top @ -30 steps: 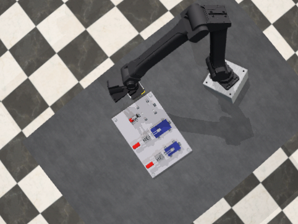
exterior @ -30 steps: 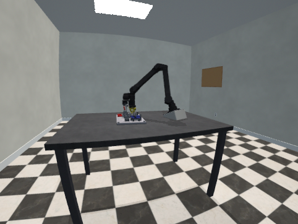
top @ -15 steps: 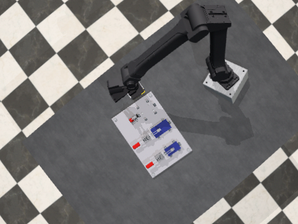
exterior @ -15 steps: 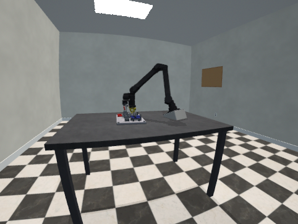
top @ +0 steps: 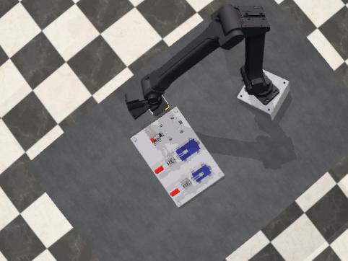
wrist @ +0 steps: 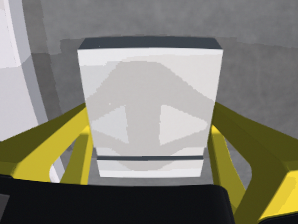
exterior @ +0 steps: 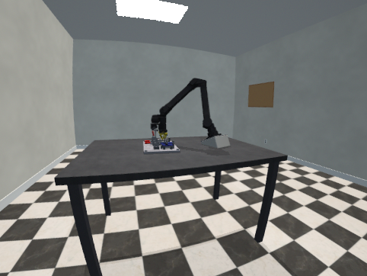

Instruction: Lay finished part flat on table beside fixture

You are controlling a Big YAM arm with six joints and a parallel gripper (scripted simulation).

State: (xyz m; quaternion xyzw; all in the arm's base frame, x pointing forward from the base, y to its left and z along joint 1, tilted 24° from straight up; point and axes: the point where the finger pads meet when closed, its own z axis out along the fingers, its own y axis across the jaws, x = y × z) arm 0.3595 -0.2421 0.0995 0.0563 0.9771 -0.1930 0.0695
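Dark grey table [top: 90, 187] on a checkered floor carries the fixture [top: 207, 169], a pale plate used below as the landmark.

State of the gripper [wrist: 149, 156]: the yellow fingers are pinched on the part [wrist: 149, 106], a pale grey block with a thin dark slot line near its lower edge. The block stands between the fingers and fills the middle of the wrist view.

Location of the part: at the fixture's end nearest the arm base, at or just past the plate's edge in the top view. Whether it touches the plate cannot be told.

Remaining items: two blue blanks [top: 188, 148] sit in the fixture's middle and far stations, each with a red clamp handle [top: 159, 169] toward the plate's opposite long edge. The near station shows only its clamp hardware.

Step in hand, as judged: transfer. Extraction appears done; placement is not yet done.

Next move, as judged: carry the part clear of the plate edge to bare table beside the fixture, turn it so a broad face points down, lower to contact, then release. Keep the path away from the blanks.
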